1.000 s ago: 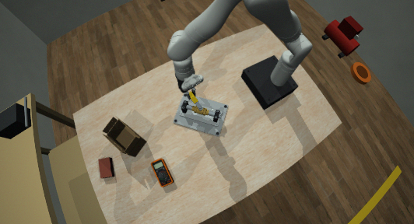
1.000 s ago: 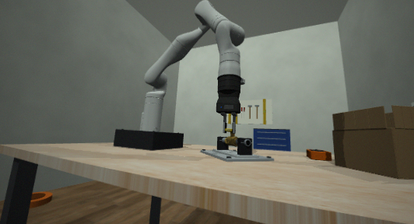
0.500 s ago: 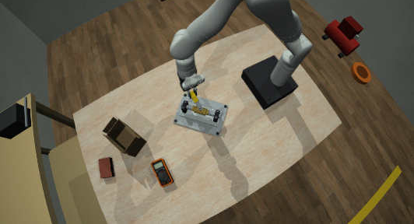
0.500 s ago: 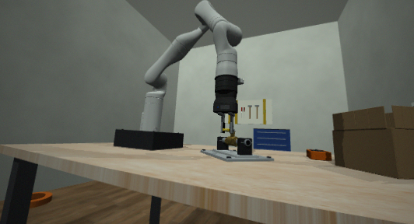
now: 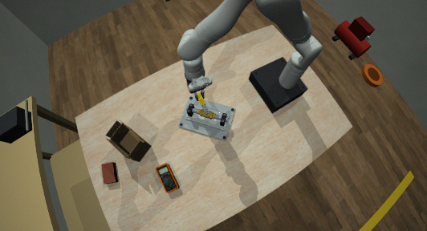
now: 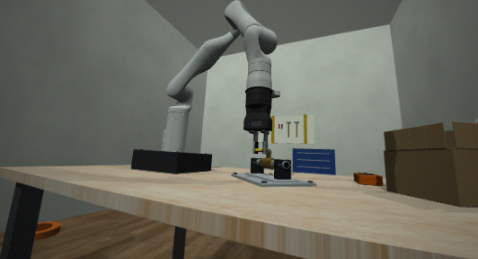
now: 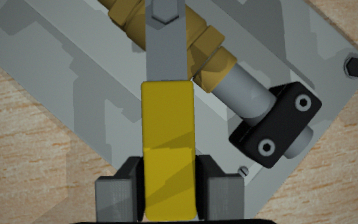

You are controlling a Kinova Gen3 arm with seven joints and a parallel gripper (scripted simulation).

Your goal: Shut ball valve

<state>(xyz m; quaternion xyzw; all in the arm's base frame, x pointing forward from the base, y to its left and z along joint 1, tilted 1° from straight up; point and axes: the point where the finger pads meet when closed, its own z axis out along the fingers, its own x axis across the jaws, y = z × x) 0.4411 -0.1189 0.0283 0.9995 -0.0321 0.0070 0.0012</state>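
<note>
A brass ball valve [image 5: 206, 115] on a grey pipe sits clamped by black blocks on a grey mounting plate [image 5: 207, 119] in the middle of the table. Its lever has a grey arm and a yellow grip [image 7: 168, 150]. My gripper [image 7: 169, 178] is shut on the yellow grip, one finger on each side. In the wrist view the lever stands at a slant across the pipe [image 7: 242, 95]. From the side the gripper [image 6: 260, 144] comes straight down onto the handle above the valve [image 6: 268, 162].
The arm's black base [image 5: 278, 84] stands at the back right of the table. An open cardboard box [image 5: 128, 140], a red-brown block [image 5: 109, 172] and an orange multimeter [image 5: 167, 177] lie at the front left.
</note>
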